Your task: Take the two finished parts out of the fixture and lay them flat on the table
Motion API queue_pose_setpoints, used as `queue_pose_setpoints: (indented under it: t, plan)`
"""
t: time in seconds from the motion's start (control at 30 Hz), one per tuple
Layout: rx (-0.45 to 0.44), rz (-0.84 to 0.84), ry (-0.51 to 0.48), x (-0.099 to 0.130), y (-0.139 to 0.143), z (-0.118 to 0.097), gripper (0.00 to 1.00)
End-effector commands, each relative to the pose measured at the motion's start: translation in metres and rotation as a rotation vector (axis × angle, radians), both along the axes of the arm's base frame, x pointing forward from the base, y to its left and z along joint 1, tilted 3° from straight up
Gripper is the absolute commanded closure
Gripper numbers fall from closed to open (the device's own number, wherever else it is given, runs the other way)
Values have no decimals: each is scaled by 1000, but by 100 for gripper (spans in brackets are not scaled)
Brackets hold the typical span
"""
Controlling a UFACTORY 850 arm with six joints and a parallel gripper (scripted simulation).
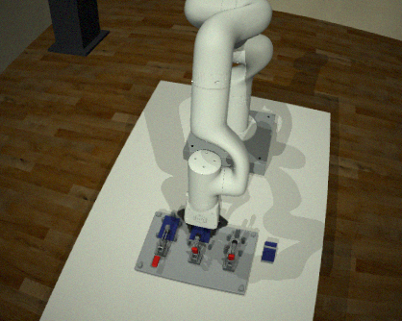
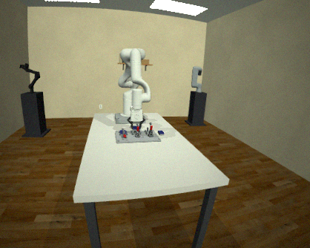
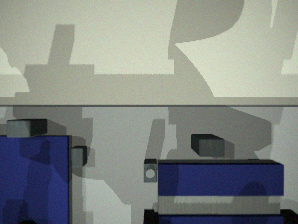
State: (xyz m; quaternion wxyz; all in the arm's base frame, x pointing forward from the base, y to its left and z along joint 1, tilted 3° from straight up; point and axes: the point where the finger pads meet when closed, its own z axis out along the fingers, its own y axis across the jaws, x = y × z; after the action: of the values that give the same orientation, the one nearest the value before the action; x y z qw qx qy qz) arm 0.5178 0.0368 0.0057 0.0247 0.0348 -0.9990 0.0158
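A grey fixture plate (image 1: 146, 263) (image 2: 139, 140) (image 3: 125, 135) lies near the table's front edge with three toggle clamps. A blue part (image 1: 169, 224) (image 3: 32, 175) sits in the left station, and its red handle (image 1: 156, 260) lies flat. My gripper (image 1: 201, 227) (image 2: 136, 125) points straight down over the middle station and is shut on the blue part (image 1: 201, 235) (image 3: 220, 177) there. This part shows a pale slot along its top in the wrist view. The middle handle (image 1: 194, 250) and right handle (image 1: 231, 257) stand raised. The right station holds nothing. Another blue part (image 1: 269, 251) (image 2: 161, 132) lies flat on the table right of the fixture.
The white table (image 1: 108, 231) (image 2: 139, 174) carries the arm's grey base (image 1: 263, 144) behind the fixture. Dark pedestals (image 2: 33, 113) (image 2: 196, 108) with other arms stand on the wooden floor far off.
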Motion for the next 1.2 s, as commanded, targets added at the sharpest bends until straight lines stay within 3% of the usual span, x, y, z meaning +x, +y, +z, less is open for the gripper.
queue_pose_setpoints:
  t: [0.0,0.57,1.17]
  plan:
    - [0,0,-2,1,0,2,100]
    - [0,0,-2,1,0,5,100]
    - [0,0,-2,-4,1,33,100]
